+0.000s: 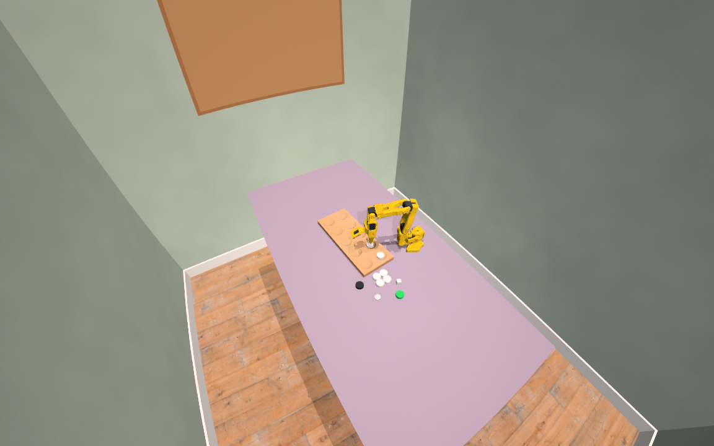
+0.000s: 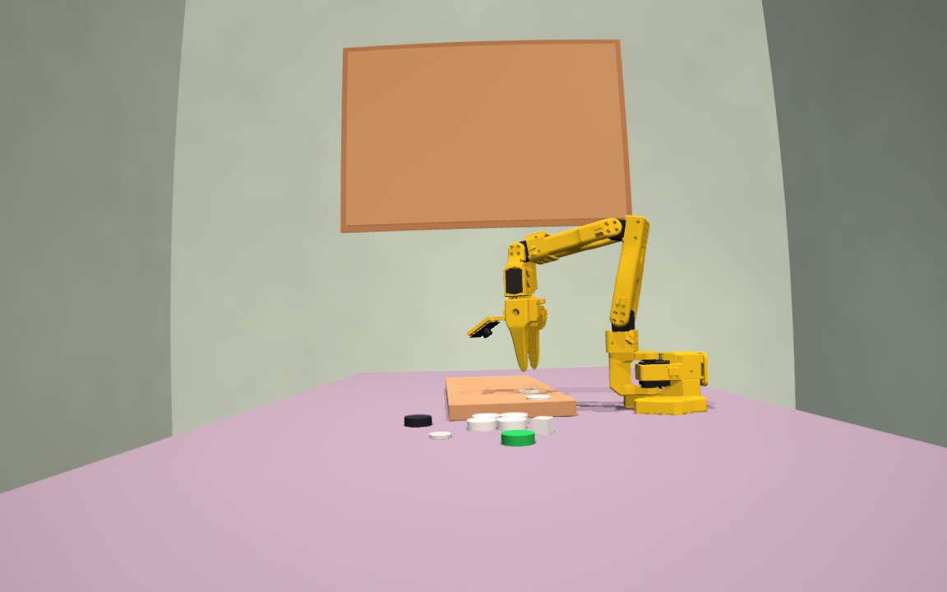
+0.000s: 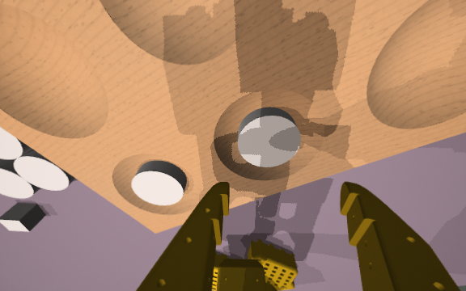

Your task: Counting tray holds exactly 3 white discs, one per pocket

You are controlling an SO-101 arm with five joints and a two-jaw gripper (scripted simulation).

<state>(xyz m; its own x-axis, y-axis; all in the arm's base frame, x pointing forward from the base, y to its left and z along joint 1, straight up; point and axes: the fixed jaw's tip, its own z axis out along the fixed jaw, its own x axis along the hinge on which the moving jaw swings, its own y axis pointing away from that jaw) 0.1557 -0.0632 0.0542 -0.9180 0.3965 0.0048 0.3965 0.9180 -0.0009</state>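
The wooden counting tray (image 1: 380, 264) (image 2: 506, 409) (image 3: 136, 121) lies beside the arm's base. One white disc (image 1: 380, 254) (image 2: 538, 397) (image 3: 157, 187) sits in its near corner pocket. A second white disc (image 2: 528, 390) (image 3: 269, 141) lies in the adjoining pocket along the same edge, in the arm's shadow. My gripper (image 1: 370, 242) (image 2: 528, 367) (image 3: 285, 184) is open and empty, a little above that second disc. No disc shows in the other visible pockets; the arm covers part of the tray in the top view. Several loose white discs (image 1: 387, 279) (image 2: 481, 424) (image 3: 42, 173) are clustered on the table before the tray.
A white cube (image 1: 398, 281) (image 2: 543, 425) (image 3: 23, 216) stands beside the loose discs. A green disc (image 1: 399, 294) (image 2: 517, 437), a smaller thin whitish disc (image 1: 377, 297) (image 2: 440, 436) and a black disc (image 1: 359, 285) (image 2: 417, 420) lie around the cluster.
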